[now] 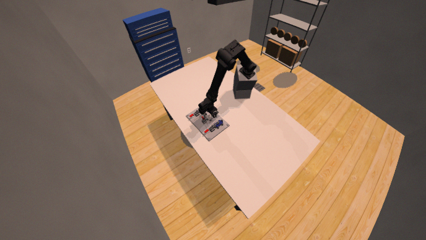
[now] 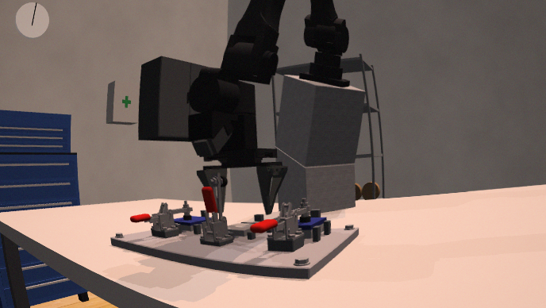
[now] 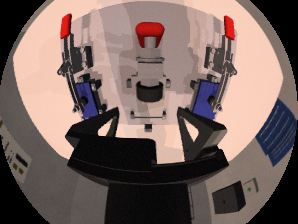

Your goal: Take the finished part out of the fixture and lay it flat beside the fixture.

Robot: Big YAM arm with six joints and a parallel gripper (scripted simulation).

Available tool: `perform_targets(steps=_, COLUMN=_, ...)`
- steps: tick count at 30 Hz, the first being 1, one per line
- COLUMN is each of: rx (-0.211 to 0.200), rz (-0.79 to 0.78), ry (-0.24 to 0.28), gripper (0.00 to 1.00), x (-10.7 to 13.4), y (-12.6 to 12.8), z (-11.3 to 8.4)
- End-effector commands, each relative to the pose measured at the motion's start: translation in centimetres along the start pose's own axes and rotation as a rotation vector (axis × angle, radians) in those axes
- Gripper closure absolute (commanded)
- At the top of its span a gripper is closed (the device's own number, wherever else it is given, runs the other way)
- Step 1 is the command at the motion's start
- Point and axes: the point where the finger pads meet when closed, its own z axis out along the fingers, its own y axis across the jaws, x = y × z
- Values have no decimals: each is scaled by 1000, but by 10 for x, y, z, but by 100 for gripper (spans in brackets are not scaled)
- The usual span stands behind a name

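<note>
The fixture plate [image 1: 198, 125] [image 2: 246, 259] [image 3: 111, 45] lies on the table. The finished part [image 2: 239, 231] [image 3: 148, 108], light grey, sits low in the middle nest; its slot is hard to make out. The middle clamp [image 2: 216, 232] stands open with its red handle [image 2: 209, 199] [image 3: 150, 33] raised; its arm and black tip hide some of the part in the wrist view. Blue blanks [image 2: 192, 220] [image 2: 316, 222] [image 3: 87, 101] [image 3: 205, 101] are clamped on both sides. My gripper [image 2: 245, 213] [image 3: 148, 110] is open, pointing down, its fingertips above and either side of the middle nest, holding nothing.
The outer clamps [image 2: 164, 223] [image 2: 286, 232] lie closed, with red handles pointing to the plate's front. Small locating posts [image 2: 316, 233] surround the nests. Bolt heads [image 2: 301, 261] stand at the plate corners. The arm's grey pedestal [image 2: 317, 127] [image 1: 244, 85] stands behind the fixture.
</note>
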Motion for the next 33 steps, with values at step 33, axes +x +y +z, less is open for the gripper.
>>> perform_targets(steps=33, rx=6, rz=29, ry=-20, gripper=8, x=-7, y=-5, z=-12)
